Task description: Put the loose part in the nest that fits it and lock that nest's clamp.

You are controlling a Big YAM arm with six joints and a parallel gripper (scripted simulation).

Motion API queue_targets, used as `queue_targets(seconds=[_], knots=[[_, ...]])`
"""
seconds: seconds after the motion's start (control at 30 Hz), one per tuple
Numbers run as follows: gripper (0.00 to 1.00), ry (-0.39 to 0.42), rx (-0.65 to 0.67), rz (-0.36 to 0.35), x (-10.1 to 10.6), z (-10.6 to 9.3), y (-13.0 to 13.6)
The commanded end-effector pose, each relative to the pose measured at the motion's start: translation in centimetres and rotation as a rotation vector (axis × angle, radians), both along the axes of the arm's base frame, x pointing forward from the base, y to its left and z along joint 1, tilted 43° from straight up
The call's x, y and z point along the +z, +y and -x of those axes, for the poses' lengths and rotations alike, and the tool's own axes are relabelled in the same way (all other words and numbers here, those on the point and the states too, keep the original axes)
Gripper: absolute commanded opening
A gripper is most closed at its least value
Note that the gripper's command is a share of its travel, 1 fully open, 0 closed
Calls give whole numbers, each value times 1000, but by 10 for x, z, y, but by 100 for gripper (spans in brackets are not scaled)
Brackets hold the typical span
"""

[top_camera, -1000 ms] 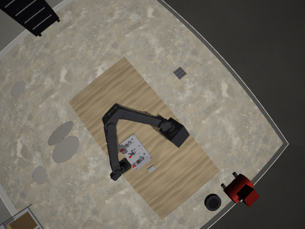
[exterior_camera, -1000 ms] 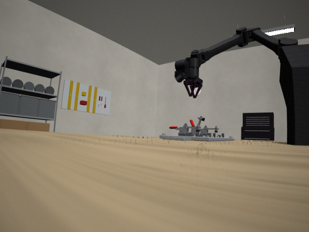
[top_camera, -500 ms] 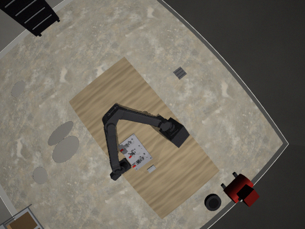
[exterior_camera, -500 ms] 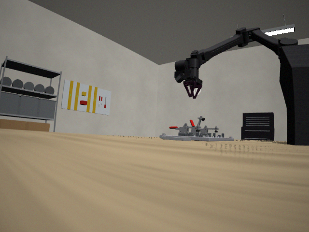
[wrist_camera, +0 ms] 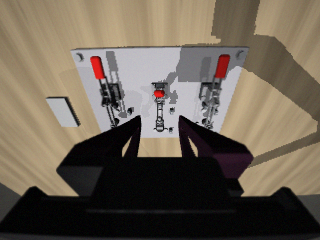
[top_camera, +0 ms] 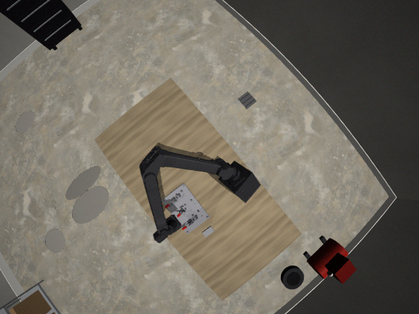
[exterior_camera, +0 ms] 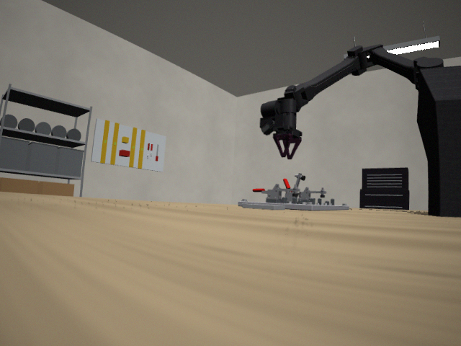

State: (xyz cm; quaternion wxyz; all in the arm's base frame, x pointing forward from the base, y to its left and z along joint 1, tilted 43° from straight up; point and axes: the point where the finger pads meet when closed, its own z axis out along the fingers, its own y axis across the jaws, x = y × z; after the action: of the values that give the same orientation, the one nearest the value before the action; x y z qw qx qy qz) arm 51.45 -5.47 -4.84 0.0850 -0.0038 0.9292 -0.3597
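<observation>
Part, the loose one, lies farthest left in the wrist view, at about nine o'clock from the fixture plate and just beside it, flat on the wooden table top. It is a plain, thin rectangular block, its upper face an even pale grey, with a darker side showing along its right-hand long edge; its underside is hidden. Seen from above, it sits off the plate at roughly five o'clock. Next to the right comes the left clamp's red handle, at about ten o'clock on the plate, lying low. At the middle, the centre clamp's red handle stands up steeply, and its bar is raised. Below this, toward six o'clock, the gripper hangs above the fixture, fingers partly open with nothing between them. Farthest right, at about two o'clock, the right clamp's red handle lies low like the left one.
</observation>
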Motion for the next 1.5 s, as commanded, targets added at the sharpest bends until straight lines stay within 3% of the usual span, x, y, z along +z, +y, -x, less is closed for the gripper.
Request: queue_targets(seconds=[0.0, 0.63, 1.47], knots=[[45, 32, -5, 4, -25, 2, -23], [45, 14, -5, 4, -53, -13, -53], [45, 16, -7, 4, -53, -12, -53]])
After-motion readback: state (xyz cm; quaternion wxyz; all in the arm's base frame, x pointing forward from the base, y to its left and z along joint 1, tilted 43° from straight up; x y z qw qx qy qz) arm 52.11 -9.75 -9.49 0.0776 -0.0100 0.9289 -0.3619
